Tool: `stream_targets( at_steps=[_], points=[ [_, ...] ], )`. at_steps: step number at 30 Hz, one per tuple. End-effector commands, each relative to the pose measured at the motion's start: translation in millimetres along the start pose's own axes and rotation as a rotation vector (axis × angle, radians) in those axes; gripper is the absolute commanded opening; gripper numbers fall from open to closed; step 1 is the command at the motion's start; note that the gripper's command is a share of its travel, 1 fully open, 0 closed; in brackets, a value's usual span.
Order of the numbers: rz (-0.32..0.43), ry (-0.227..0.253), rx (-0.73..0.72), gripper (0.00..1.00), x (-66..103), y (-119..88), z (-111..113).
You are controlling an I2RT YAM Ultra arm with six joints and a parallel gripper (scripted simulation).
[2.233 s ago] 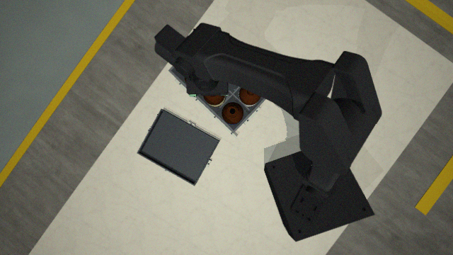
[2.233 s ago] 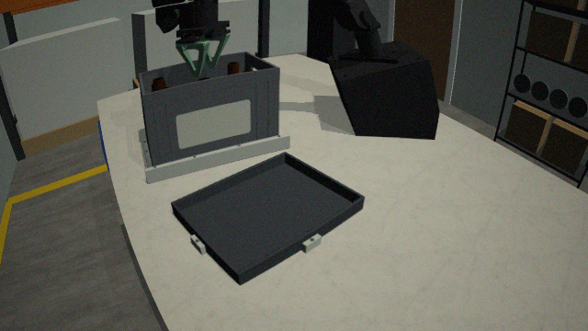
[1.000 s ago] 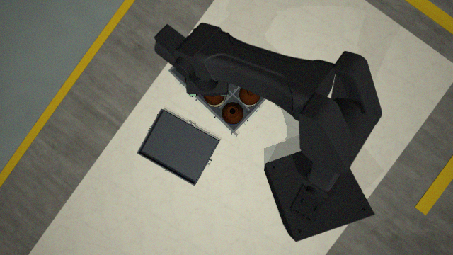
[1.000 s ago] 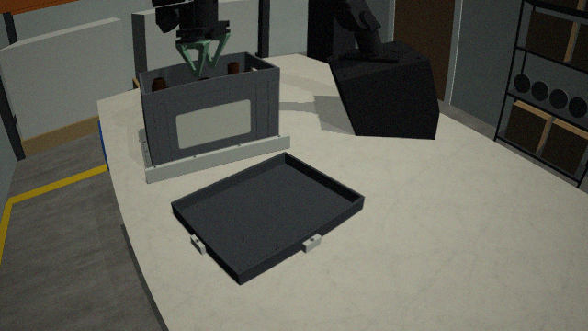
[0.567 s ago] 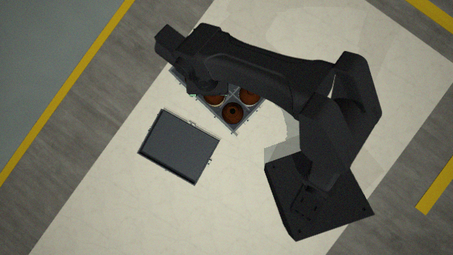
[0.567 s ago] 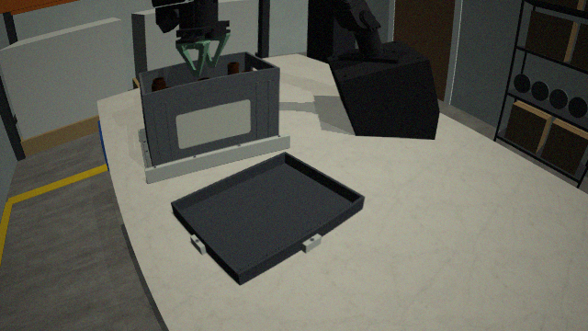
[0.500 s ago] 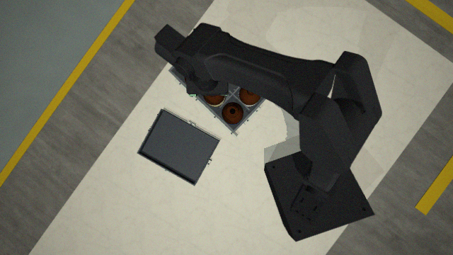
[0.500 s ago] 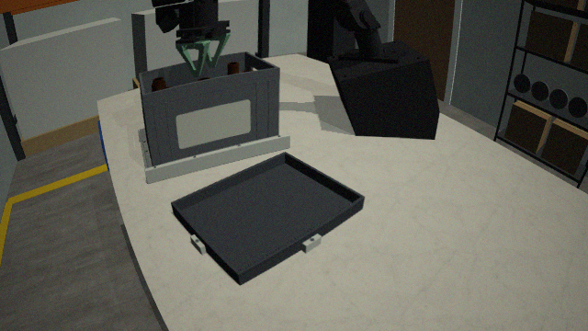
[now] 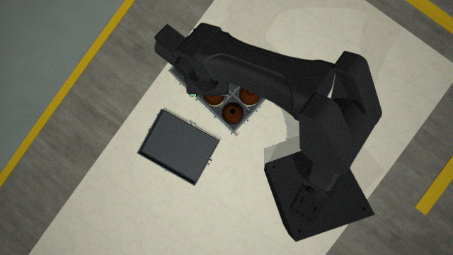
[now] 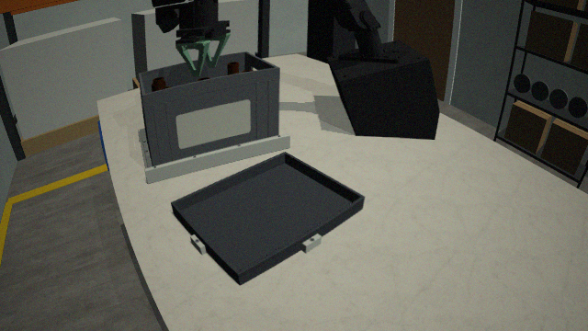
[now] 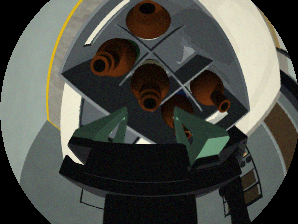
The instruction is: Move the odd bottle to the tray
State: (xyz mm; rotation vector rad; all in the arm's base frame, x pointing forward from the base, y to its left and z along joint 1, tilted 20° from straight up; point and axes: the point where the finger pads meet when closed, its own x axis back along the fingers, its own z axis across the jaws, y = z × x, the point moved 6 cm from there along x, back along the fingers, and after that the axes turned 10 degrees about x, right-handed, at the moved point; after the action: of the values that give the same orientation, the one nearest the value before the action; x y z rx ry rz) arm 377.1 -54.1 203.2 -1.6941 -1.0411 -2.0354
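- Pincer: partly open, nothing held; green fingers spread w/ a gap betw. them.
- Pos.: pincer over crate, pointing down; tips approx. at rim ht. in ext. view.
- Bottles: all 5 brown ones in crate. Odd-neck bottle = one of these, so below pincer level, but can't tell which; neck diffs too small to judge.
- Mid bottle: closest to the gap in wrist view, mouth showing betw. the 2 tips, no visible grip on neck.
- Lower bottle: partly hidden behind one finger.
- Other 3: L bottle, R bottle & top bottle (as seen in wrist pic), all outside the gap.
- Tray: flat on table, near crate, no bottle on it; pincer well apart from it.
- Crate: upright, level; light-coloured strip along its foot.

Top and exterior views: from the earlier moments to the present, no change of position or pose can be discerned.
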Motion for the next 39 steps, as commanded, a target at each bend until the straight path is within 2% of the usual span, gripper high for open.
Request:
stream_targets(
  at_steps=[1,6,10,39],
  points=[
    [-0.039,0.029,-0.003,0.61,15.8,7.4,3.1],
    [-0.027,0.018,0.0,0.61,11.2,6.8,3.4],
    [-0.038,0.027,-0.003,0.61,15.8,7.9,3.1],
    [-0.039,0.029,-0.004,0.61,15.8,8.2,3.3]
  ],
)
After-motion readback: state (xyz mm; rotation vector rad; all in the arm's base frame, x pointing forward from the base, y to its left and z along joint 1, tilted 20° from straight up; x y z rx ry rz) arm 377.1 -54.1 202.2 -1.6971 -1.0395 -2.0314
